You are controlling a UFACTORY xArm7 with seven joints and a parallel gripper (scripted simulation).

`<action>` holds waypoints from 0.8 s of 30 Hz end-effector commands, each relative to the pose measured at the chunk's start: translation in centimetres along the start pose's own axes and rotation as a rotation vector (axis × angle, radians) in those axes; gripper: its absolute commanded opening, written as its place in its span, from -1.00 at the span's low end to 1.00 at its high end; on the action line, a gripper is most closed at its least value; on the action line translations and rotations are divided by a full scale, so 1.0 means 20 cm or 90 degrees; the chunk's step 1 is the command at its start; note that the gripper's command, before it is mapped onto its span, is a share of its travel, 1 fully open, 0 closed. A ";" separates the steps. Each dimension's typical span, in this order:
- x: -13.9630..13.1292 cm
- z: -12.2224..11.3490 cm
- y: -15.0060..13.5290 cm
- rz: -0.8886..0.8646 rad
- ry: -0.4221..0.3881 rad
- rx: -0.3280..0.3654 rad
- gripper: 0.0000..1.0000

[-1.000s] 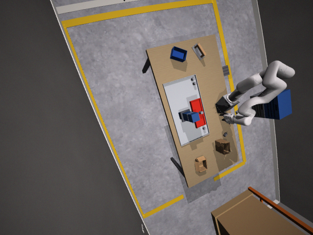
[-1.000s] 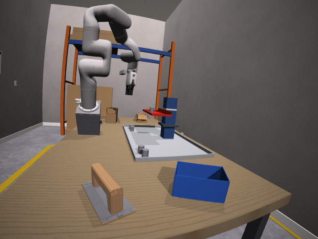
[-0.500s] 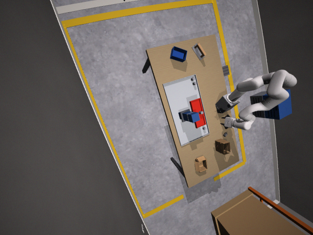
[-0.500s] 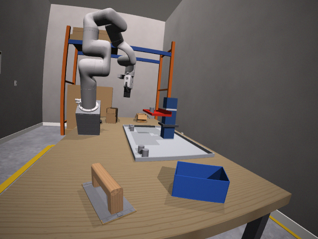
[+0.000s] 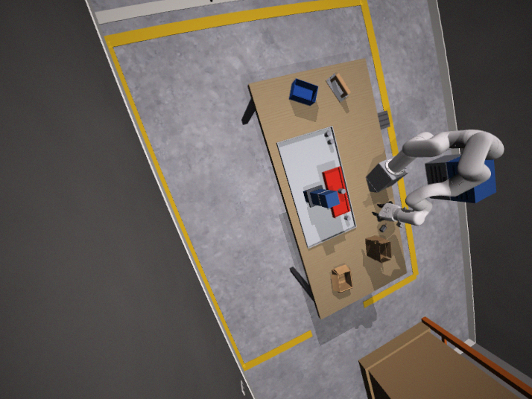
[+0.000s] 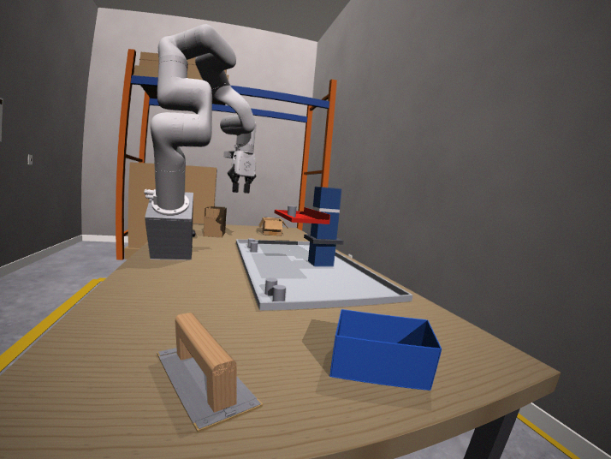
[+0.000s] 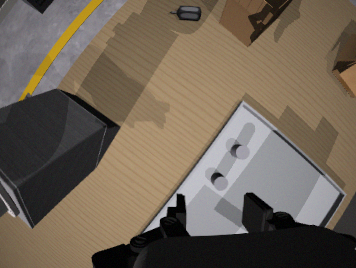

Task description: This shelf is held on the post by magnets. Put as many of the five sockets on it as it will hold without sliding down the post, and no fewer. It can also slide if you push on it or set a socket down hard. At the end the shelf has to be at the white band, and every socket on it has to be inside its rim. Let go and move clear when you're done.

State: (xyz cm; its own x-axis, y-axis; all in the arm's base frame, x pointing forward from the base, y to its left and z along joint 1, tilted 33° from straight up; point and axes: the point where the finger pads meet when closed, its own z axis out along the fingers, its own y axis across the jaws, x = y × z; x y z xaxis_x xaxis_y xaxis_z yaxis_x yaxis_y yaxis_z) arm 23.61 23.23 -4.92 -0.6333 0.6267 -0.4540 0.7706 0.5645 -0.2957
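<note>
The red shelf [image 6: 300, 215] hangs on the blue post [image 6: 325, 224] at the white band [image 6: 327, 211], and it also shows from above [image 5: 336, 190]. One grey socket [image 6: 291, 210] stands on the shelf inside its rim. Two sockets [image 6: 275, 289] stand at one corner of the grey tray [image 6: 316, 277]. Two more [image 6: 252, 244] stand at the opposite end and show in the wrist view [image 7: 227, 165]. My gripper [image 6: 240, 187] [image 7: 214, 209] is open and empty. It hangs high above the wooden table beside the tray, near those two sockets.
The robot's dark pedestal [image 6: 169, 232] stands left of the tray. Two cardboard boxes [image 6: 215, 220] [image 6: 271, 225] sit at the far end, with a small dark object [image 5: 381, 228] on the table nearby. A blue bin [image 6: 384, 353] and a wooden handle block [image 6: 204, 355] sit at the near end.
</note>
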 end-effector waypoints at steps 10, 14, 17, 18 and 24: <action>0.02 0.00 0.02 0.033 -0.003 -0.004 0.23; 0.02 0.00 0.02 0.033 -0.003 -0.004 0.23; 0.01 0.02 0.02 0.033 -0.003 -0.004 0.23; 0.01 0.02 0.02 0.033 -0.003 -0.004 0.23; -0.01 0.10 0.05 0.033 -0.003 -0.004 0.23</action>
State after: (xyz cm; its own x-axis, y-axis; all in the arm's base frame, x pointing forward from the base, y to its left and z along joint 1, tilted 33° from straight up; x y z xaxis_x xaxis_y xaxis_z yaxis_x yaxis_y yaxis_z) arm 24.09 23.01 -6.01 -0.5928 0.6516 -0.4733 0.8015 0.5343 -0.2685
